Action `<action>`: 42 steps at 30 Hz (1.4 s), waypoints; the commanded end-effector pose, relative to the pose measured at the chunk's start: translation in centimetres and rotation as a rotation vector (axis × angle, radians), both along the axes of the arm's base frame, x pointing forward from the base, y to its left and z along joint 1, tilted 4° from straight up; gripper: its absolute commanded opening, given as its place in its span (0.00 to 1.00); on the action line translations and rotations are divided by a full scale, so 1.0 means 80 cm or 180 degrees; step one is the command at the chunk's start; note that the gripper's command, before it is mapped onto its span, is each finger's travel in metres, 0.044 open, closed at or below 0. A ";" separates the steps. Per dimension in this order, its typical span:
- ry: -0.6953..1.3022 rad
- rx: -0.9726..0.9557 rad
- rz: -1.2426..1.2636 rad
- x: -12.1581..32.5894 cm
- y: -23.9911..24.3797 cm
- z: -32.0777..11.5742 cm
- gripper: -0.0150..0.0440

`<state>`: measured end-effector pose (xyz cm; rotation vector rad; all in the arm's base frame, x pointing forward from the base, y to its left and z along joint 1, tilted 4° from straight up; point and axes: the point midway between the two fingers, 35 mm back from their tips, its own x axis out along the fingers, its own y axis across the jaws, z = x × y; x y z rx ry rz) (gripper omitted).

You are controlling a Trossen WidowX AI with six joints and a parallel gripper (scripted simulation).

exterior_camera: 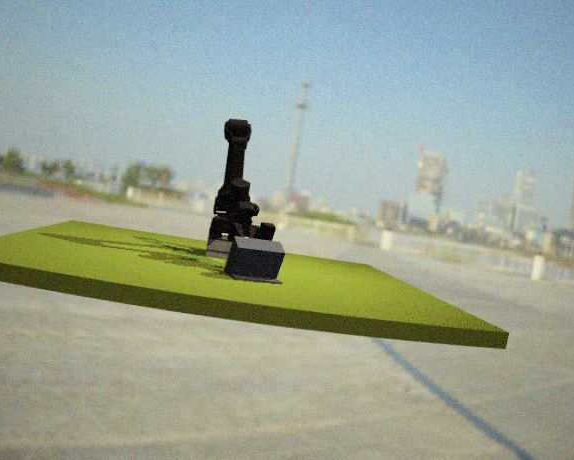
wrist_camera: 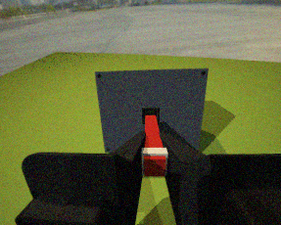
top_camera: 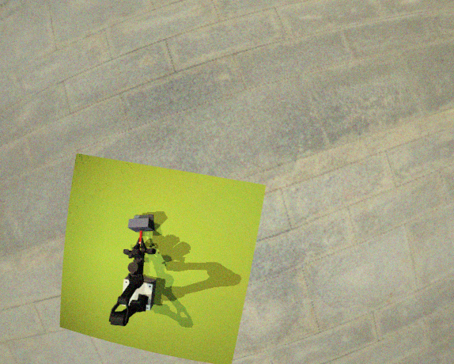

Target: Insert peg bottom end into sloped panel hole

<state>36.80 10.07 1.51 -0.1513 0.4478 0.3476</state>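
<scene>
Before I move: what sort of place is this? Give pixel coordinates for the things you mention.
Probably an open paved waterfront plaza: pale stone-slab ground (top_camera: 222, 119) (exterior_camera: 131, 375), a tall slender grey tower (exterior_camera: 297, 130) and hazy high-rise city buildings (exterior_camera: 431, 172) beyond.

Yellow-green tabletop (top_camera: 206, 221) (exterior_camera: 361, 300) (wrist_camera: 39, 108), sloped grey panel block (top_camera: 141, 224) (exterior_camera: 256, 257) (wrist_camera: 124, 95)

Wrist view: red square-section peg (wrist_camera: 153, 134) clamped between the two dark fingers of the gripper (wrist_camera: 152, 135). Near end of peg carries a pale band around its edge; far end points at the square black hole (wrist_camera: 151, 112) in the dark grey sloped panel (wrist_camera: 124, 100). Far end overlaps the lower part of the opening; depth of entry, if any, cannot be read. Small dark dots at both upper panel corners. Panel stands on a yellow-green table top (wrist_camera: 49, 108), shadow to its right; grey paved ground (wrist_camera: 186, 31) beyond.
</scene>
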 end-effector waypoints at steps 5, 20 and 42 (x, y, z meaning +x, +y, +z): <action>-0.0007 0.0002 0.0006 0.004 0.001 0.001 0.25; -0.0009 0.0002 0.0006 0.012 0.004 -0.002 0.25; -0.0011 0.0003 0.0006 0.021 0.007 -0.006 0.25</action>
